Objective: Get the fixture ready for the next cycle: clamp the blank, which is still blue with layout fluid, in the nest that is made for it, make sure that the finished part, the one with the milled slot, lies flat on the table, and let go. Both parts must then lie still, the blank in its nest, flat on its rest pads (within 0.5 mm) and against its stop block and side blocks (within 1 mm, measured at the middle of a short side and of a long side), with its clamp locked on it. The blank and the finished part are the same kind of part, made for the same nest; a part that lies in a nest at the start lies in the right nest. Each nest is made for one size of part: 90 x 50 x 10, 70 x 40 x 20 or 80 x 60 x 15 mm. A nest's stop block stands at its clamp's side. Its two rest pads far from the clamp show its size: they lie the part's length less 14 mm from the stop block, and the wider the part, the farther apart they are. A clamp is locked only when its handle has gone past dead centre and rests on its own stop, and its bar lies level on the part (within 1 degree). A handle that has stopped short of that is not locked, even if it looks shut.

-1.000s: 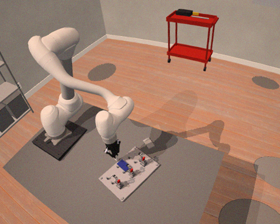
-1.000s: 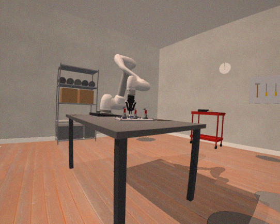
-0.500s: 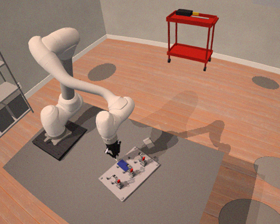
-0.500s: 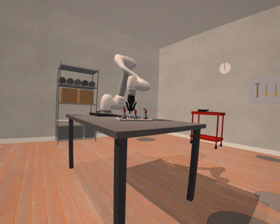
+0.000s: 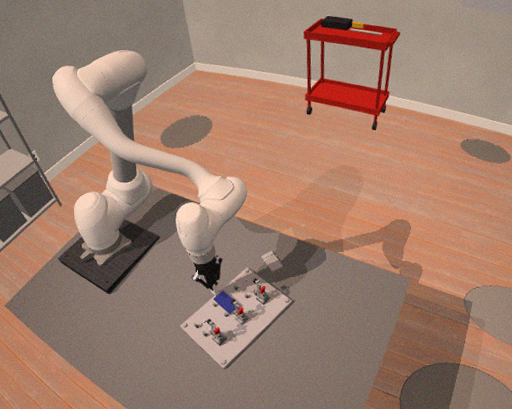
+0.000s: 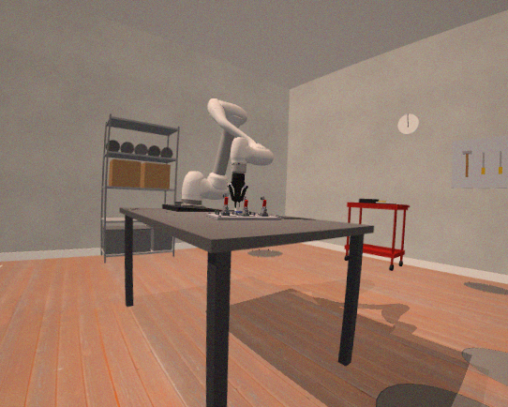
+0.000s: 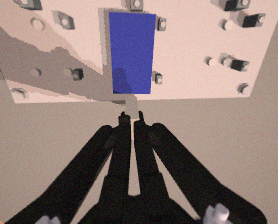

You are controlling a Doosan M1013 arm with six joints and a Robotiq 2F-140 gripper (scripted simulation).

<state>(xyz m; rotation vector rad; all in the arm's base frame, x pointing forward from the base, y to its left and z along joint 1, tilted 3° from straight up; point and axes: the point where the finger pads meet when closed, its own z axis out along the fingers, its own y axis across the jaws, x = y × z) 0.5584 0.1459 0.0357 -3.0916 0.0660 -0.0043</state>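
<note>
The blue blank (image 7: 132, 52) (image 5: 225, 301) lies flat on the pale fixture plate (image 5: 233, 316), in the middle nest. In the wrist view its long right side runs along two small side blocks (image 7: 159, 50), and its far short end points at the stop block (image 7: 133, 6). My gripper (image 7: 131, 105) is shut on nothing and hangs low over the table at the plate's edge, just short of the blank's near short end; it also shows in the top view (image 5: 208, 282). The middle clamp (image 5: 240, 313) has a red handle that stands up. The grey finished part (image 5: 270, 259) lies on the table beyond the plate.
Two other clamps with red handles (image 5: 262, 290) (image 5: 217, 332) stand on the plate beside empty nests. The arm's base (image 5: 107, 244) is at the table's back left. A red cart (image 5: 351, 65) and a shelf (image 6: 140, 185) stand off the table.
</note>
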